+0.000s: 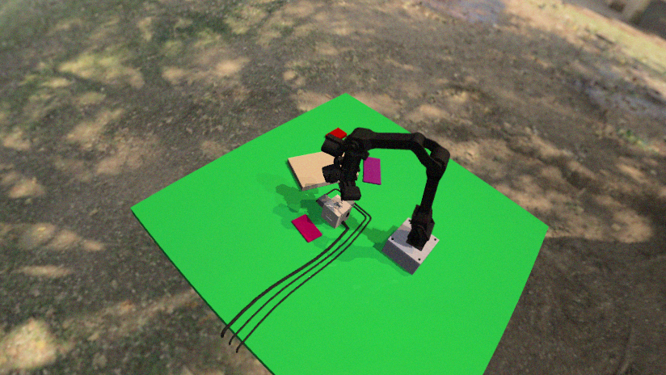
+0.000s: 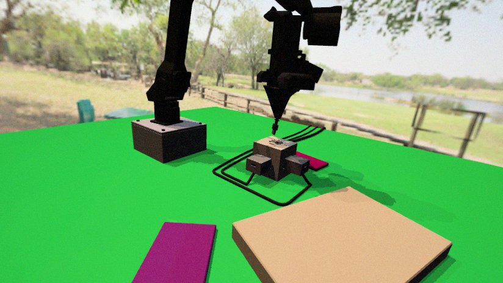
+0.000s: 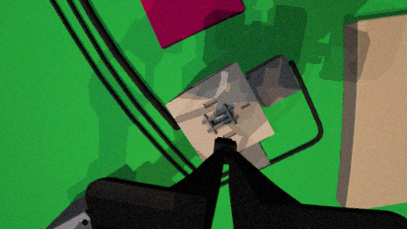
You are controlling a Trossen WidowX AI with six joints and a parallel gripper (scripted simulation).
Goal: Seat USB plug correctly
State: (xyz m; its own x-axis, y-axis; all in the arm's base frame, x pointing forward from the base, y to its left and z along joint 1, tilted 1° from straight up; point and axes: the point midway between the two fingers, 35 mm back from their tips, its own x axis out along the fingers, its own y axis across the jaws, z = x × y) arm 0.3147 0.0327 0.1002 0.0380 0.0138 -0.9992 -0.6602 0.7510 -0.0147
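The power cube (image 1: 331, 215) (image 2: 262, 148) (image 3: 254, 124) stands upright on the green table, with dark slots and marks (image 2: 276, 141) on its top face. My gripper (image 2: 277, 120) (image 3: 226, 156) is shut on the small dark USB plug (image 2: 274, 127). The plug hangs just above the cube's top, slightly tilted, with a small gap under it in the exterior view, so it is out of the socket. In the wrist view the fingertips sit over the cube's edge and the plug is hard to tell from the slots. In the top view the fingertips are hidden. Which way round the plug faces cannot be told.
Two grey blocks (image 2: 258, 164) (image 2: 299, 164) stick out from the cube's sides. Black cables (image 1: 298, 271) (image 2: 246, 188) loop round it. A crimson slab (image 1: 306, 228) (image 2: 313, 161), a beige board (image 1: 307, 171) (image 2: 337, 235), a purple slab (image 1: 372, 170) (image 2: 177, 249) and a red block (image 1: 336, 133) lie around.
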